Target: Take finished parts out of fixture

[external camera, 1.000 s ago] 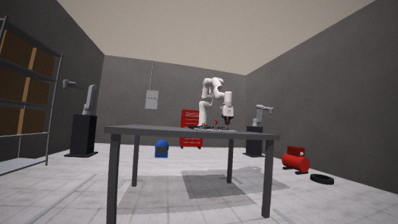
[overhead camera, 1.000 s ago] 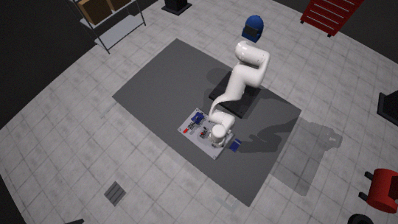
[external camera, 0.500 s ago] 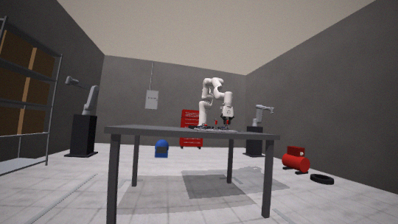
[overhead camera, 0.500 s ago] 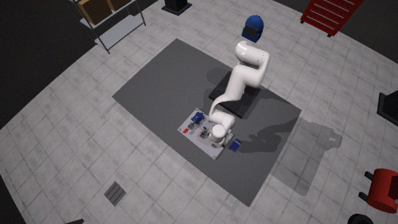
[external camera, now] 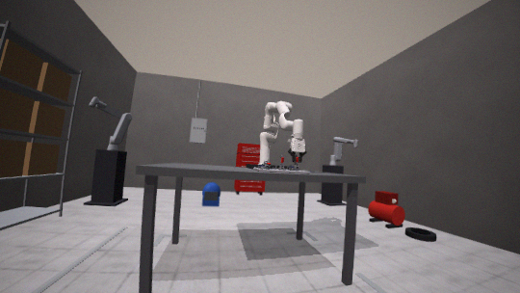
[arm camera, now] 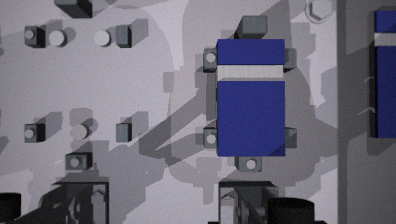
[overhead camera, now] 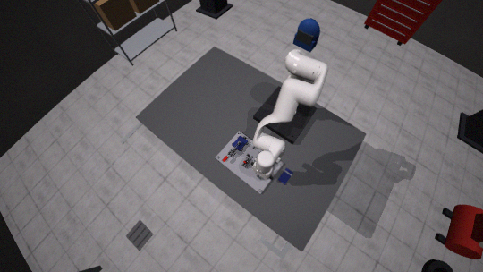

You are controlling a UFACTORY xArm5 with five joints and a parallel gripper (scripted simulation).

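A finished part [arm camera: 251, 120], blue with a pale slot across it, sits among the pegs of the end nest on the fixture plate [overhead camera: 249, 176] [arm camera: 165, 30]; no clamp arm shows over it. The other slotted part [overhead camera: 284, 177] [arm camera: 386, 90] lies flat on the table beside the plate. The blue blank [overhead camera: 241, 142] is at the plate's far end, with its clamp's red handle [overhead camera: 225, 158] lying low. My gripper [external camera: 298, 158] [arm camera: 164, 204] is part-way open beside the end nest, low over the plate; a red handle shows between or behind its fingers in the exterior view. The arm hides this nest in the top view.
The middle nest has no part among its pegs [arm camera: 34, 133]. A red clamp handle [external camera: 282, 159] stands upright beside my gripper. A plate bolt [arm camera: 319, 9] is near the edge. The dark table [overhead camera: 188, 103] surrounds the plate, and the arm's base stands behind it.
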